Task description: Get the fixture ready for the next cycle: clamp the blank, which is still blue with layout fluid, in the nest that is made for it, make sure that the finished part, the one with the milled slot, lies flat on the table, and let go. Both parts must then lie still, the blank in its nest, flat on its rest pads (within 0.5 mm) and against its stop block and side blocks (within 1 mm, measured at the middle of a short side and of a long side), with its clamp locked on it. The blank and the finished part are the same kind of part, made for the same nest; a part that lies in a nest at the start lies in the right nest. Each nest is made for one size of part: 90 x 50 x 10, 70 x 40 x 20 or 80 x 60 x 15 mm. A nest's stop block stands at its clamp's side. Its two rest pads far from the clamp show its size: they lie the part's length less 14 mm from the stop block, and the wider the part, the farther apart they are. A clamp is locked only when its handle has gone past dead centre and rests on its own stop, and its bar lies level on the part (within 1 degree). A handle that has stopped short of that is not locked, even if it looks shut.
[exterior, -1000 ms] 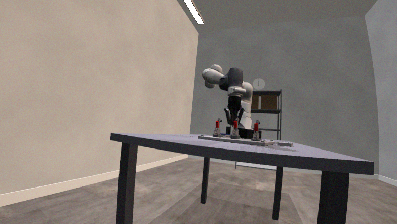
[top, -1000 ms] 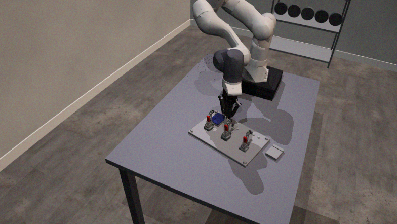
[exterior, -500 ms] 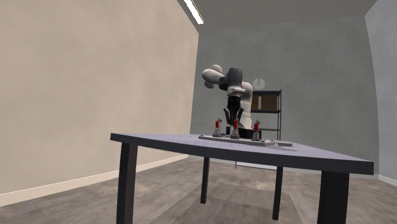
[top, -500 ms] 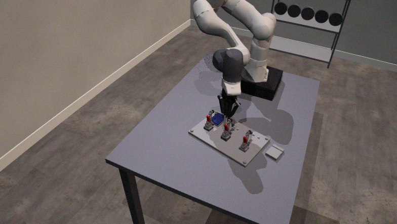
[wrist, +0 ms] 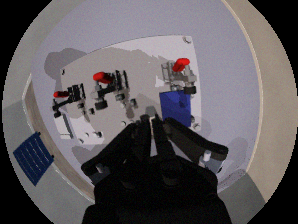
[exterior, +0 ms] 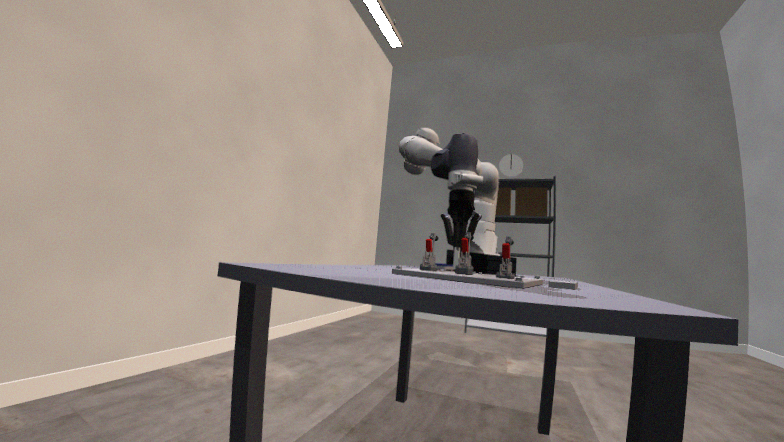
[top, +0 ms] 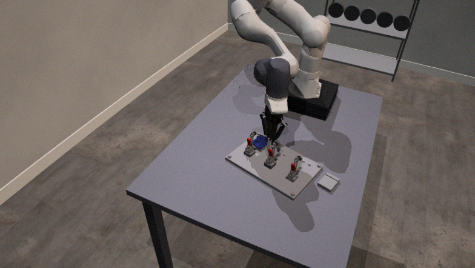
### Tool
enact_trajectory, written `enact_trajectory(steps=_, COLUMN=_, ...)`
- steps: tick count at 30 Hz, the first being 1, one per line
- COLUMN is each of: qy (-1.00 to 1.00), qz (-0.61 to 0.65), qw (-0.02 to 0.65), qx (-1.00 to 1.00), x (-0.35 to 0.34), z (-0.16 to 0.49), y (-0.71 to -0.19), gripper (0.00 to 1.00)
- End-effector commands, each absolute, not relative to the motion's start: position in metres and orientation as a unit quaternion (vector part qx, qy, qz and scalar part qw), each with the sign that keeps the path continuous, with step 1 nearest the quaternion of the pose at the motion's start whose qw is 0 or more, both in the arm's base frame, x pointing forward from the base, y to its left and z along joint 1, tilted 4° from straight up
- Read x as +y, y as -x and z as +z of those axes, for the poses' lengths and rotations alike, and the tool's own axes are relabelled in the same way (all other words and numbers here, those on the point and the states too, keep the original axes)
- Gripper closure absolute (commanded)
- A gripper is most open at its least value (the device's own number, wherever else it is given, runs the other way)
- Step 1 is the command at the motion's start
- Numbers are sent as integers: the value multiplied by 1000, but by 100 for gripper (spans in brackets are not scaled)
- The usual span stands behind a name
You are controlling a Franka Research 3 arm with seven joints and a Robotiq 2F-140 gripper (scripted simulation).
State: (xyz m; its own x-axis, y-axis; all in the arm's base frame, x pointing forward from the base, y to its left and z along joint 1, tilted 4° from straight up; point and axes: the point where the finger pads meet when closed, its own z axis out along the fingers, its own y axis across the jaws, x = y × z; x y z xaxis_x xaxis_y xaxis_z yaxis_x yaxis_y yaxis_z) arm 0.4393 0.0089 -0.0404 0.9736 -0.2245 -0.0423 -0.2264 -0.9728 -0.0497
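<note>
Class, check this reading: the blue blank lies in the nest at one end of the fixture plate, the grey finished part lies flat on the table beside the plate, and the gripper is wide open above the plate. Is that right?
One detail is wrong: the gripper is shut and holds nothing, as the wrist view shows. The blue blank does lie in an end nest of the fixture plate, and the grey finished part lies flat on the table beside the plate.

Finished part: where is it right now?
In the top view the finished part, a grey slab, lies flat on the table just off the right end of the fixture plate, near the right-hand clamp, apart from the gripper.
</note>
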Motion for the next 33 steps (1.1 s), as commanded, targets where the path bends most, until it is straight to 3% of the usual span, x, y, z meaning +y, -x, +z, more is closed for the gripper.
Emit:
enact_trajectory(steps=1, qy=993, qz=18, qw=28, qx=110, x=7, z=-41, y=-438, gripper=100)
enact_trajectory(steps=33, qy=993, qz=18, qw=28, qx=110, x=2, z=-41, y=-437, gripper=100)
